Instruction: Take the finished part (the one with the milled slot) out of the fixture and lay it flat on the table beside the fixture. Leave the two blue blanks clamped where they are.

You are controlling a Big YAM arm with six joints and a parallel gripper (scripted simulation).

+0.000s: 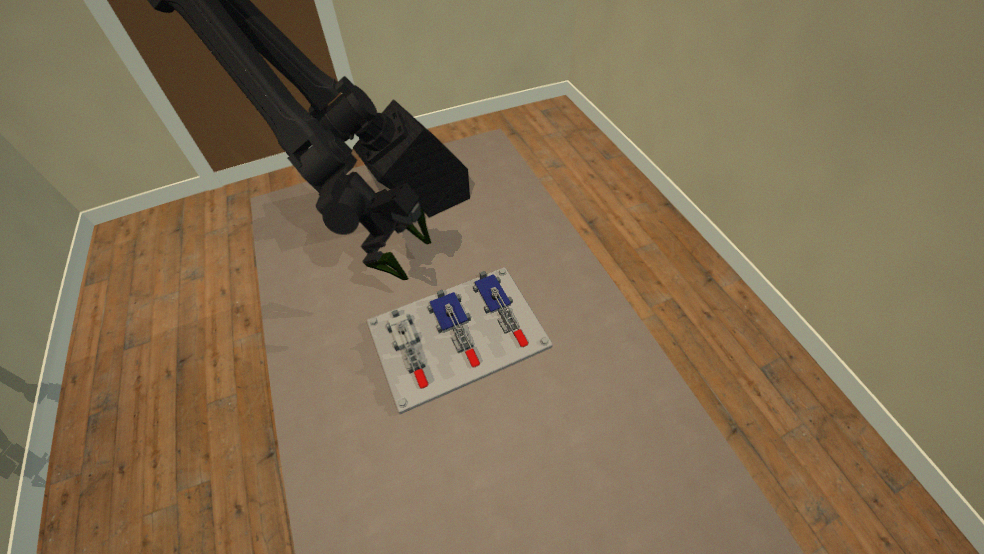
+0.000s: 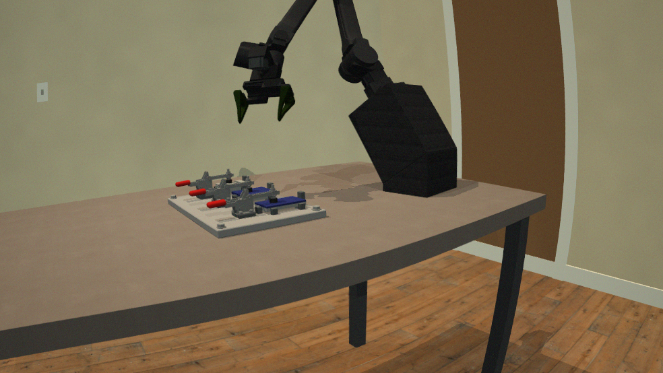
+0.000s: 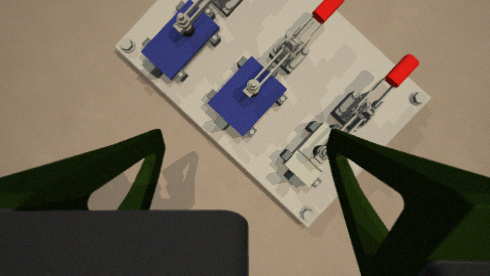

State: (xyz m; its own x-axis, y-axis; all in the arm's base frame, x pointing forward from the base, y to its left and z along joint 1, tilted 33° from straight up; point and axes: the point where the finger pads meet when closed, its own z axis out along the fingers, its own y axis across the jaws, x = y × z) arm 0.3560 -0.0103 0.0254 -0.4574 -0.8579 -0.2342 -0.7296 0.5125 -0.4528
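We see pale grey finished part (image 3: 300, 165) clamped at end station of fixture (image 3: 350, 55) on tabletop (image 1: 482, 447), beside two blue blanks (image 3: 246, 102), gripper (image 2: 263, 105) high above, jaws fully apart, holding nothing

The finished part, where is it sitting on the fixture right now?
In the top view the finished part, pale grey, sits in the leftmost station of the fixture, under its clamp, next to the middle blue blank.

fixture plate (image 1: 385, 371) and arm base (image 2: 417, 153) on table (image 1: 482, 467)
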